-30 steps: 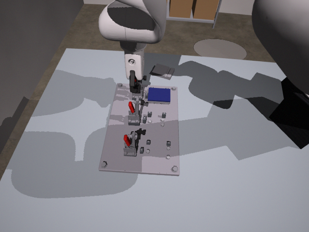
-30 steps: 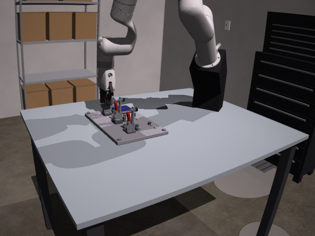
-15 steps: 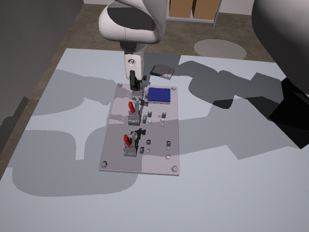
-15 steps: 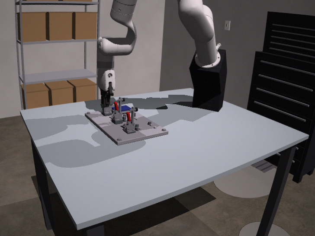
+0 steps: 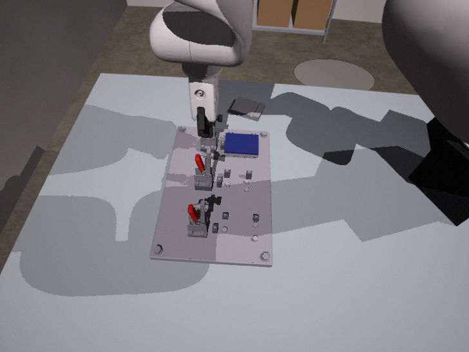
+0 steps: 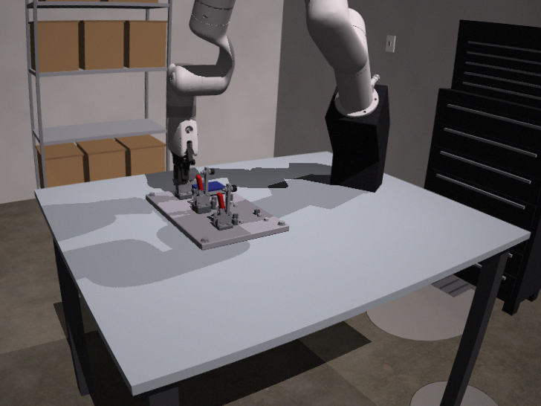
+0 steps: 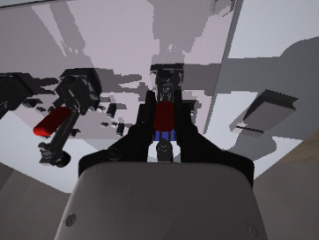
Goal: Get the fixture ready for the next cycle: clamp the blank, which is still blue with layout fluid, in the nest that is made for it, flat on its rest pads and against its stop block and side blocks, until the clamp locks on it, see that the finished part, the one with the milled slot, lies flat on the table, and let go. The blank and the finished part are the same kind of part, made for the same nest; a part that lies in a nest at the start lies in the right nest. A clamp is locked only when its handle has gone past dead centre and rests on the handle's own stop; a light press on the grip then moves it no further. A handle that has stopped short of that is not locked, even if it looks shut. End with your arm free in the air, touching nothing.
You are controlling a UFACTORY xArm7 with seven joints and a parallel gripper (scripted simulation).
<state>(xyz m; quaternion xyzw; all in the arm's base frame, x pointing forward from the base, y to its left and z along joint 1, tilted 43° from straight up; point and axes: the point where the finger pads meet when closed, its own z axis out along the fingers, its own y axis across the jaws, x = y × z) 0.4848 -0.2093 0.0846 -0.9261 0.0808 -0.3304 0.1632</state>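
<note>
The blue blank (image 5: 241, 144) lies in the far nest of the grey fixture plate (image 5: 214, 196). My gripper (image 5: 203, 130) stands over the far clamp at the plate's far left corner and is shut on that clamp's red handle grip (image 7: 165, 116), which shows between the fingers in the wrist view with the blank's blue just below it. The grey finished part (image 5: 246, 107) with its slot lies on the table just beyond the plate; it also shows in the wrist view (image 7: 266, 110). The gripper also shows in the exterior view (image 6: 181, 175).
Two more clamps with red handles (image 5: 199, 162) (image 5: 192, 212) stand upright on the plate beside two empty nests with small blocks and pads (image 5: 238, 178). The arm's black base (image 6: 358, 135) stands at the table's far side. Shelves with boxes (image 6: 100, 87) stand behind.
</note>
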